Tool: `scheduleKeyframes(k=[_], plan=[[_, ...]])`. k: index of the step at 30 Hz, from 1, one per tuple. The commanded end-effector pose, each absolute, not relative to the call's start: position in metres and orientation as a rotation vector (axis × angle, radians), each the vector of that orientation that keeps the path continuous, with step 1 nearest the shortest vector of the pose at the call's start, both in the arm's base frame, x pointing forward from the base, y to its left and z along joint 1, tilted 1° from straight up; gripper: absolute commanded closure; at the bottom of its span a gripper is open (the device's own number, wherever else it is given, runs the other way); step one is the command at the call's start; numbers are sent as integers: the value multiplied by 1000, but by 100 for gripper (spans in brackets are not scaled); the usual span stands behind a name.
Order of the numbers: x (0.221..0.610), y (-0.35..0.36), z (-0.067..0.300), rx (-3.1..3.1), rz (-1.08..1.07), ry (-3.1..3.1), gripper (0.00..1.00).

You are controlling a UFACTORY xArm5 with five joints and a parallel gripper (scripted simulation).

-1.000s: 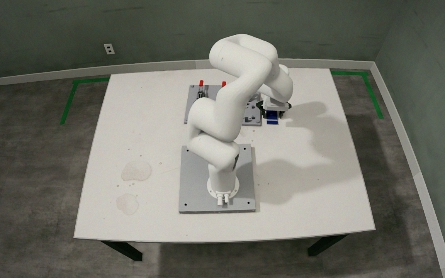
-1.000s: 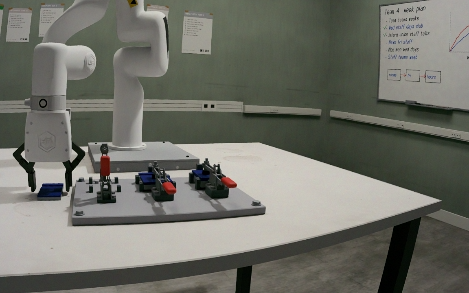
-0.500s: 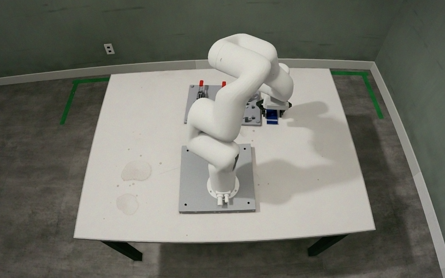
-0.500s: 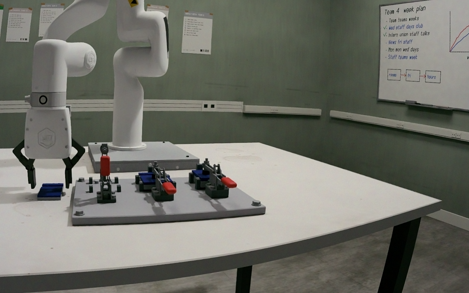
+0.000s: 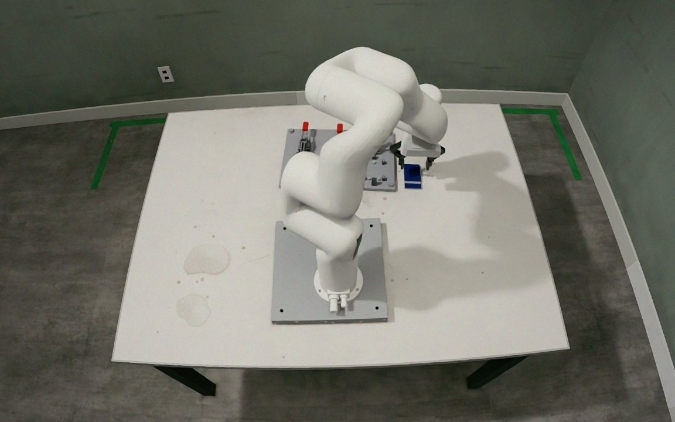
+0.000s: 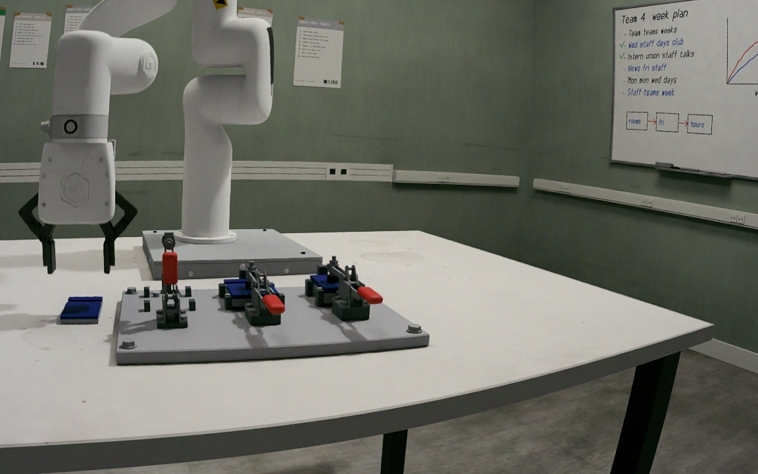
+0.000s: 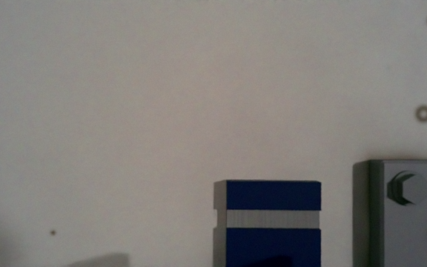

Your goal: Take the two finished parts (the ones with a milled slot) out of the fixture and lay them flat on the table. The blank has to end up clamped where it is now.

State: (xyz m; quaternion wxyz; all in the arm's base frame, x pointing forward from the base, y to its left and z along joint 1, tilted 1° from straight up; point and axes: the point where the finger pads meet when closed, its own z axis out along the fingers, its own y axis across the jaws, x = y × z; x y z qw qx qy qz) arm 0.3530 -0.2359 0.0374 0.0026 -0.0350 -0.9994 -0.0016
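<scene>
Gripper (image 6: 77,268): wide open, empty, above slotted part (image 6: 81,309) lying flat; risk: unclamping the blank instead of the remaining finished part.

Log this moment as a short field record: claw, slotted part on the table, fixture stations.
claw: open, holds nothing, above the table
slotted part: lies flat on the table beside the fixture plate, slot up
near station: no part, clamp handle upright
middle station: blue part under lowered clamp
far station: blue part under lowered clamp
</scene>
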Motion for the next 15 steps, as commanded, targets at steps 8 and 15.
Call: scheduleKeyframes(k=[8,15], plan=[[354,-237,75,-110,-3,-3137,18],[354,-237,88,-110,-3,-3137,18]])
